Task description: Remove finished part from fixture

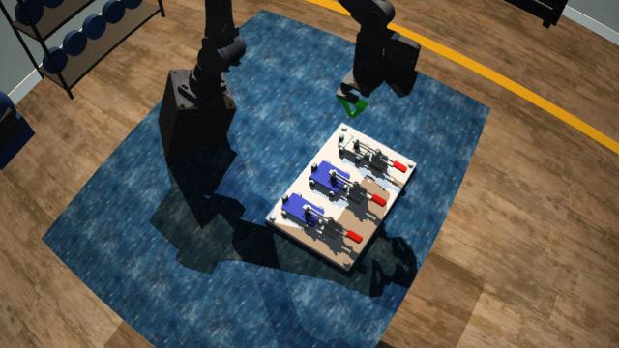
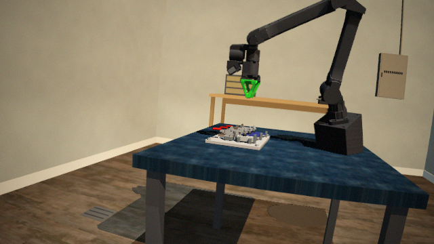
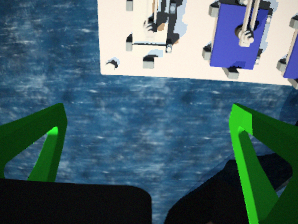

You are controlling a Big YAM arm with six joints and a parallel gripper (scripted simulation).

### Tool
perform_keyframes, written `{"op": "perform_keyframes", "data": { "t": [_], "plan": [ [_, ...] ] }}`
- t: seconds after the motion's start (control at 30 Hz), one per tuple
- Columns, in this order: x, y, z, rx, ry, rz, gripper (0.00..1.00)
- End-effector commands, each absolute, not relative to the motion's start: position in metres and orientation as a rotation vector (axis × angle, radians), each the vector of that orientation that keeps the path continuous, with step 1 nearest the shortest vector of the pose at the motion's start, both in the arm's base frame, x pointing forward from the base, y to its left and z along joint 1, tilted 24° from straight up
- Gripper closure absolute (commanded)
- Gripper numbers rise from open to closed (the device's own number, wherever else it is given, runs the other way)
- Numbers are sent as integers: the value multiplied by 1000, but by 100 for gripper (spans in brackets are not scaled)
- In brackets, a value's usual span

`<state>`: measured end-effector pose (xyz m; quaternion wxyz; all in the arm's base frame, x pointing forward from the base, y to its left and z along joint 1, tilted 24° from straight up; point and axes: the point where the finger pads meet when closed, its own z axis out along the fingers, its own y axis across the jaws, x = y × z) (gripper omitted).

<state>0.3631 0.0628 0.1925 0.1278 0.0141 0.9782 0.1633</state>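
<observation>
From the top view I see the black six-joint arm's green-fingered parallel gripper (image 1: 354, 105) in the upper centre of the frame, above the blue mottled table top (image 1: 121, 227) and just past the upper corner of the white rectangular fixture plate (image 1: 309, 242). The fingers are spread to their full width and nothing sits between them; in the wrist view the two green fingers stand at the left and right edges of the frame with only table surface between. In the exterior view I see the gripper (image 2: 250, 89) well above the fixture plate (image 2: 234, 143), pointing down. The plate carries three toggle clamps with red handles (image 1: 399, 166) in a row running from upper right to lower left. The pale grey finished part (image 1: 349, 151) lies under the clamp nearest the upper corner of the plate; I cannot make out its milled slot at this resolution. The two blue rectangular blanks (image 1: 329, 175) sit under the middle and lower clamps, the second blank (image 1: 299, 207) nearest the lower left corner. In the wrist view the finished part's station (image 3: 154, 19) appears at upper centre and one blue blank (image 3: 234, 39) at upper right.
</observation>
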Motion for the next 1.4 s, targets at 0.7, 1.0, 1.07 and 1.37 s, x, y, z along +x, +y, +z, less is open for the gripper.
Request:
{"op": "perform_keyframes", "data": {
  "t": [0.7, 1.0, 1.07, 1.37],
  "plan": [
    [376, 63, 228, 97, 2782, 477, 0],
    [375, 64, 228, 94, 2782, 478, 0],
    [375, 64, 228, 94, 2782, 479, 0],
    [374, 64, 228, 94, 2783, 480, 0]
  ]
}}
